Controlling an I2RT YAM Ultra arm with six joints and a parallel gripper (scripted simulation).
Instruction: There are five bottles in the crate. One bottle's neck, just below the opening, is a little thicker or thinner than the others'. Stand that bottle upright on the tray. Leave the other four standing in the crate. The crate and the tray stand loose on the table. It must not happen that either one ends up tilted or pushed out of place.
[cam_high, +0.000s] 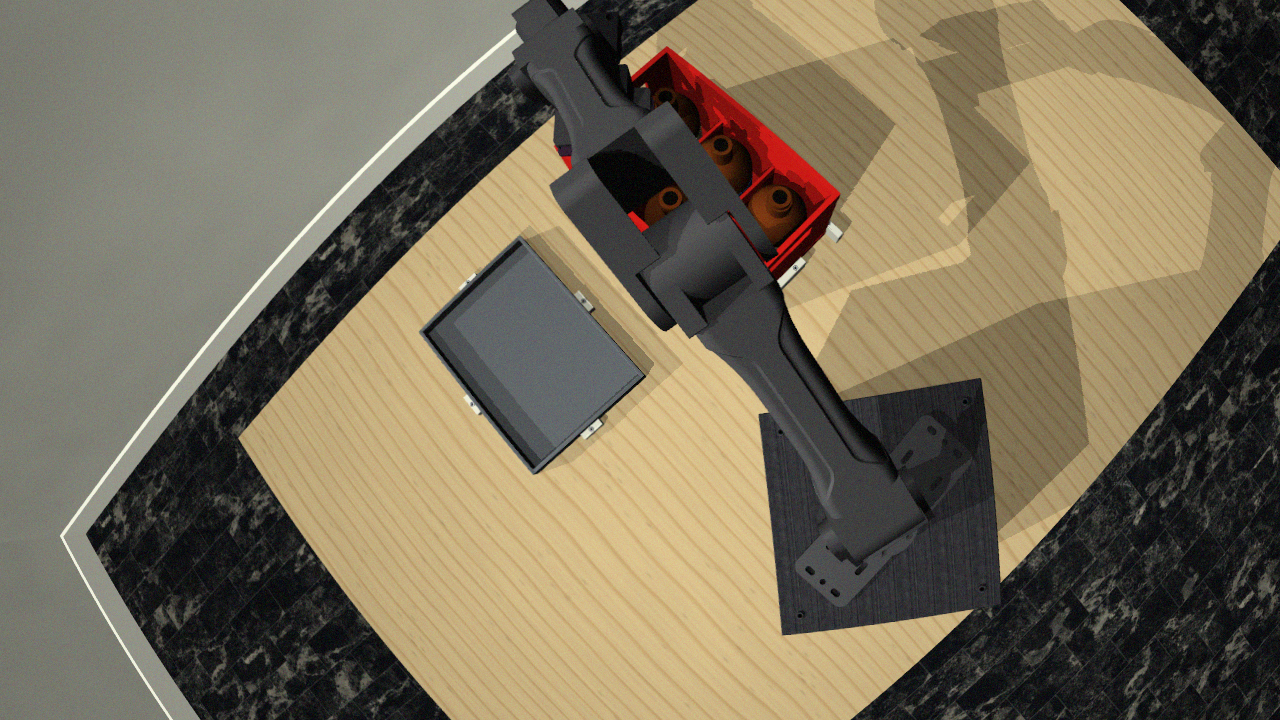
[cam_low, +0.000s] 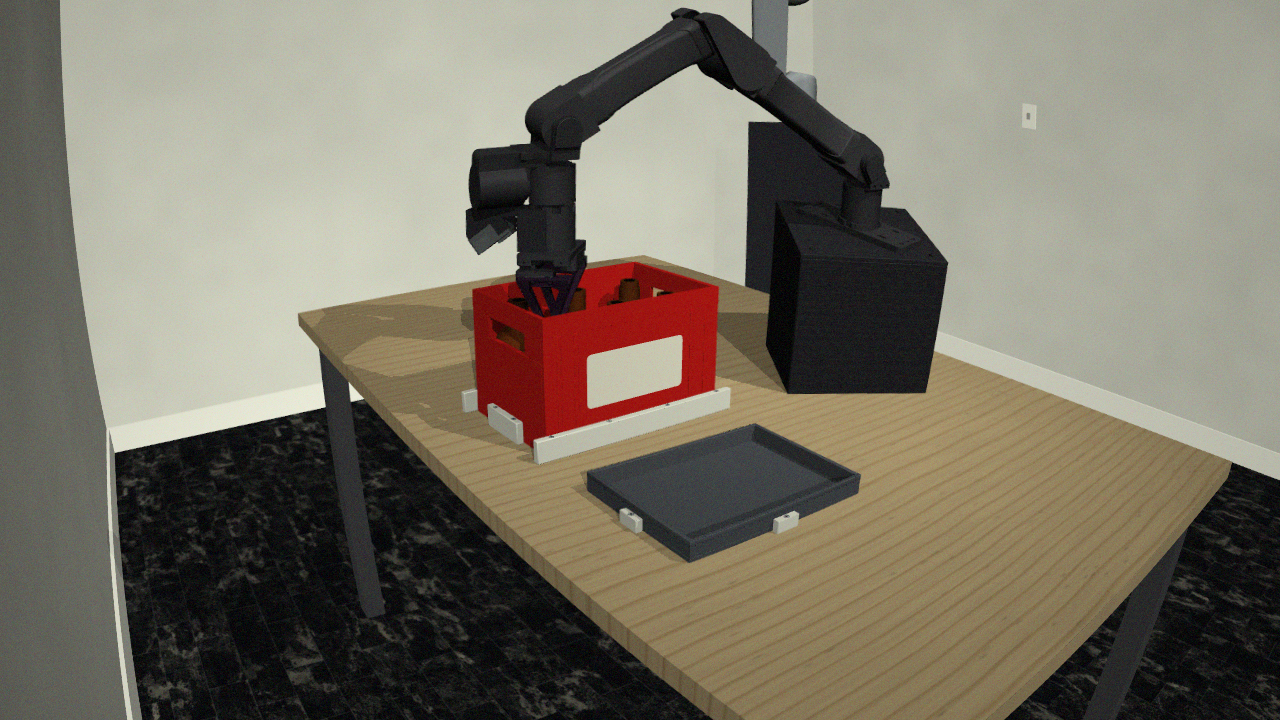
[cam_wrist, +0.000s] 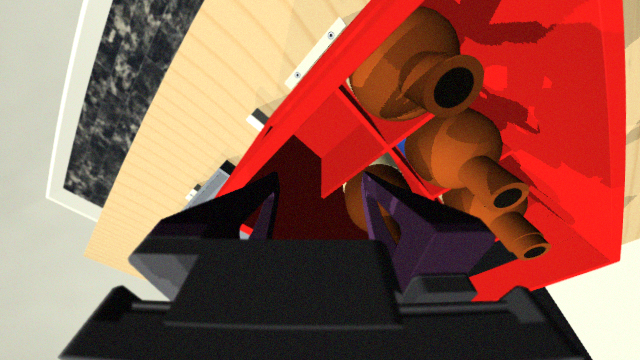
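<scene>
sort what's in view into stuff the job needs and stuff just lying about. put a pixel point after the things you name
For the job:
- brown bottles (cam_high: 776, 207) (cam_wrist: 452, 145)
- red crate (cam_high: 810, 179) (cam_low: 631, 313)
- grey tray (cam_high: 547, 349) (cam_low: 725, 483)
- end effector (cam_low: 547, 311) (cam_wrist: 320, 179)

Not named by the job:
- white blocks around crate and tray (cam_high: 588, 425) (cam_low: 785, 522)
- wall plate (cam_low: 1029, 116)

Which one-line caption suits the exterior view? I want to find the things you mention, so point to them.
The open gripper (cam_low: 553, 308), pointing down, reaches into the red crate (cam_low: 631, 371) of bottles behind the grey tray (cam_low: 725, 488).

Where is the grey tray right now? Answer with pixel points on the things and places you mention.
In the top view, the grey tray (cam_high: 535, 351) (cam_low: 725, 480) lies on the wooden table, left of the red crate (cam_high: 756, 120) (cam_low: 562, 385); the exterior view shows it in front of the crate.
</scene>
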